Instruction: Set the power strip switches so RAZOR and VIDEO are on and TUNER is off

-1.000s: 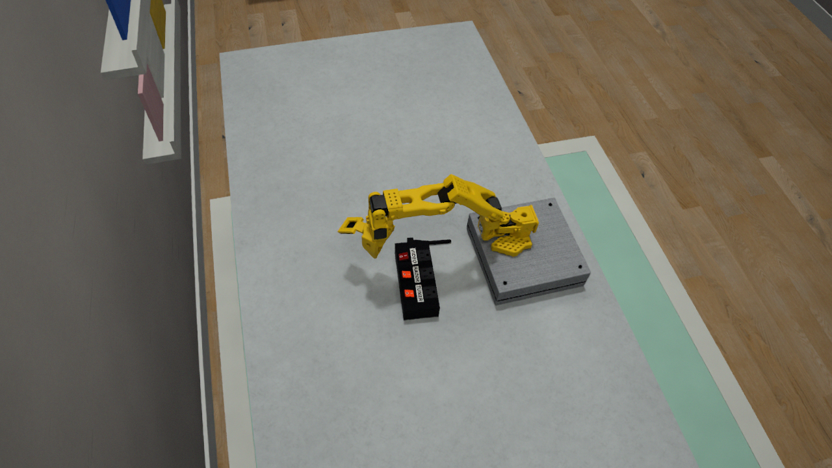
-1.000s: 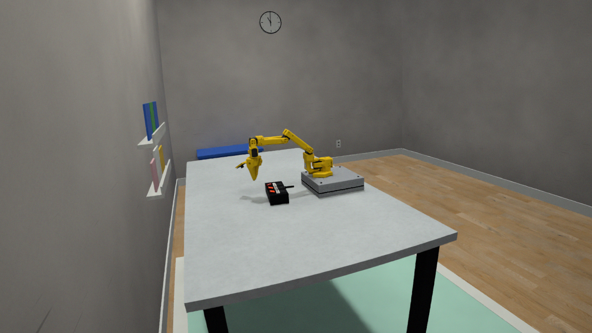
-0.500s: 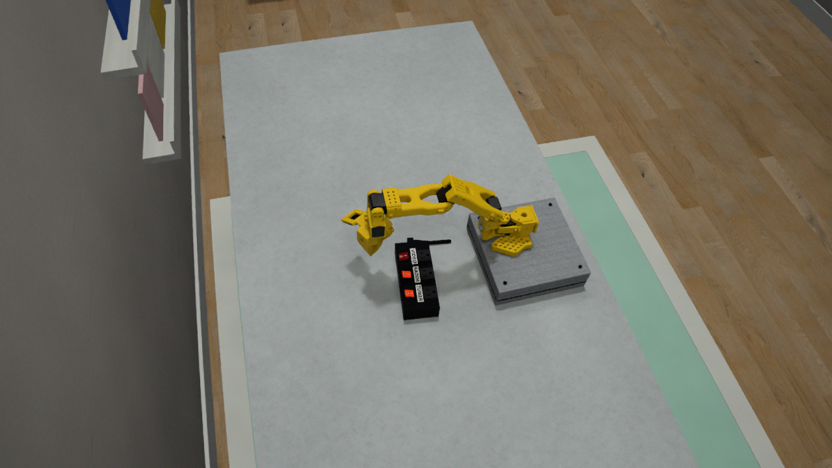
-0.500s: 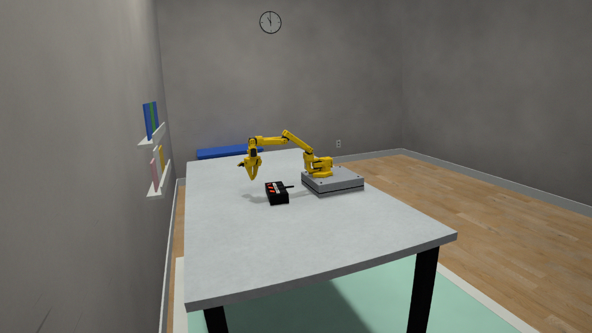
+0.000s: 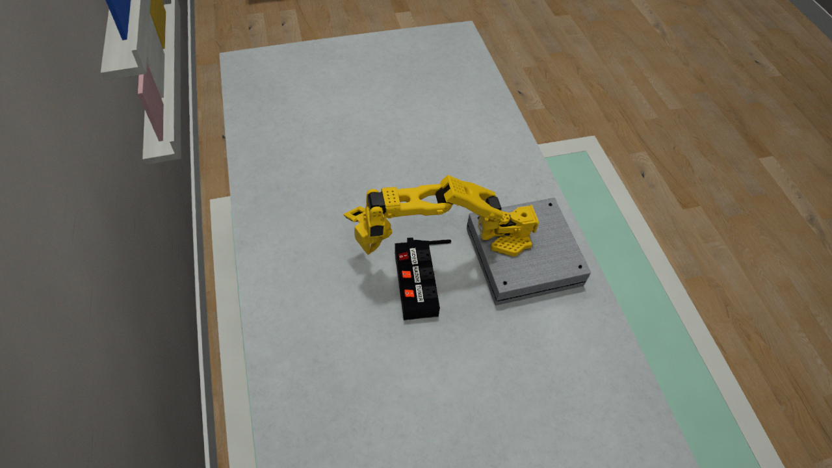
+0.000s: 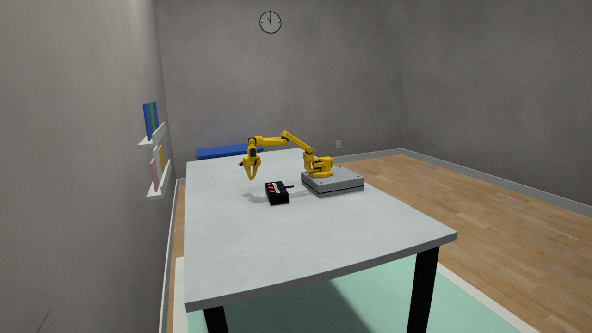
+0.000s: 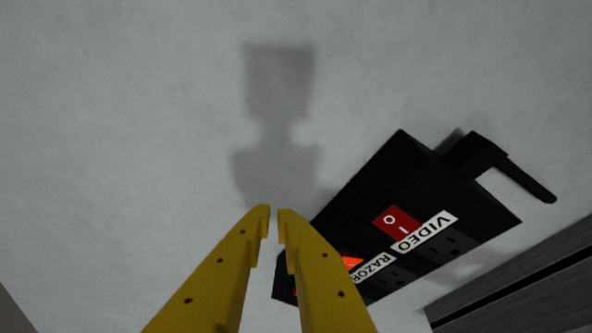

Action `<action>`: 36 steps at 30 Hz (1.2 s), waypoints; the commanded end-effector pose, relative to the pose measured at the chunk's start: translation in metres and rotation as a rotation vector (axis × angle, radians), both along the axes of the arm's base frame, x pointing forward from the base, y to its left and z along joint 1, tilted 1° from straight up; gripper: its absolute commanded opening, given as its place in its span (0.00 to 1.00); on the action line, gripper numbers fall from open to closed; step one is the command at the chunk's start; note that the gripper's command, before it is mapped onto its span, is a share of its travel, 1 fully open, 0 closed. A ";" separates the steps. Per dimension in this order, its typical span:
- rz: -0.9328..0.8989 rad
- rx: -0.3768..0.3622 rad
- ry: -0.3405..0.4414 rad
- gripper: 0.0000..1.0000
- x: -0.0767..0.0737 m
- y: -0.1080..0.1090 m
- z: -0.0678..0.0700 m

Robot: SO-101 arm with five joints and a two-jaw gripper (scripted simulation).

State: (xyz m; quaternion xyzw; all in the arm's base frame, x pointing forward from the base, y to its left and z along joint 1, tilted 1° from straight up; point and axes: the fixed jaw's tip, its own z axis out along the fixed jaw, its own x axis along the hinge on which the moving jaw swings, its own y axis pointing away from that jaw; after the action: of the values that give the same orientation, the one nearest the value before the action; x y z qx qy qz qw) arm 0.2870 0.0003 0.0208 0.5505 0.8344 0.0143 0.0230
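Note:
The black power strip [image 5: 421,308] [image 6: 277,198] [image 7: 416,182] lies label side up on the grey table, just left of the arm's base. Its switches run VIDEO [image 5: 402,255] [image 7: 396,222], RAZOR [image 5: 405,273] [image 7: 350,259], TUNER [image 5: 409,293]. The VIDEO switch looks dull red; the RAZOR and TUNER switches glow bright orange. My yellow gripper [image 5: 367,250] [image 6: 251,178] [image 7: 273,211] is shut and empty. It hangs above the table, left of the strip's VIDEO end and apart from it. A short black cord stub [image 5: 433,240] [image 7: 527,185] sticks out of that end.
The arm stands on a grey block [image 5: 546,261] [image 6: 341,182] [image 7: 513,296] right of the strip. Wall shelves with books [image 5: 155,87] [image 6: 155,163] hang beyond the table's left edge. A blue pad [image 6: 223,151] lies behind the table.

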 end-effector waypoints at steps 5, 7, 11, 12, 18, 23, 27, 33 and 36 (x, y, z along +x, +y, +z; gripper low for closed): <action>-0.042 0.003 0.012 0.00 0.000 -0.002 -0.001; -0.047 0.003 0.012 0.00 0.000 -0.002 -0.001; -0.052 0.003 0.012 0.00 0.000 -0.002 -0.001; -0.052 0.003 0.011 0.00 0.000 -0.002 -0.001; -0.053 0.003 0.011 0.00 0.000 -0.002 -0.001; -0.054 0.003 0.012 0.00 0.000 -0.003 -0.002; -0.056 0.003 0.012 0.00 0.000 -0.003 -0.003; -0.058 0.003 0.013 0.00 0.000 -0.004 -0.003; -0.058 0.003 0.013 0.00 0.000 -0.004 -0.003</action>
State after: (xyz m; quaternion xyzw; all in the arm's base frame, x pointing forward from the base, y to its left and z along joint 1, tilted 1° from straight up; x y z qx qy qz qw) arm 0.2879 -0.0020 0.0188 0.5679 0.8227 0.0136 0.0213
